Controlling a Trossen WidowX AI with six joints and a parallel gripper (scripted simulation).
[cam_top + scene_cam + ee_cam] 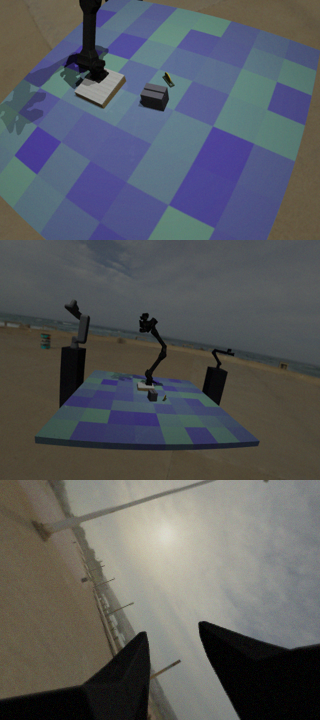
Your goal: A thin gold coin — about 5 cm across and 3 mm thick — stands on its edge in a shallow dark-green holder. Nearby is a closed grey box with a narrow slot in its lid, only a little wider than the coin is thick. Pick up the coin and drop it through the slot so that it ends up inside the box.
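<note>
The gold coin (167, 76) (165, 396) stands on edge in the dark-green holder (172, 84). The closed grey box (154, 100) (152, 396) sits close beside the holder, with the narrow slot (155, 89) running across its lid. My gripper (173, 633) is partly open, with nothing between its fingers. In the exterior view it is raised high above the table, well away from coin and box. It is out of frame in the top view. The wrist view shows only sky and beach beyond the fingers.
The arm's base stands on a pale wooden block (104, 89) (145, 387), near the grey box. The patchwork table (186, 155) (129, 405) carries them all. Two other arms stand on dark pedestals (72, 376) (215, 382) beyond the table's sides.
</note>
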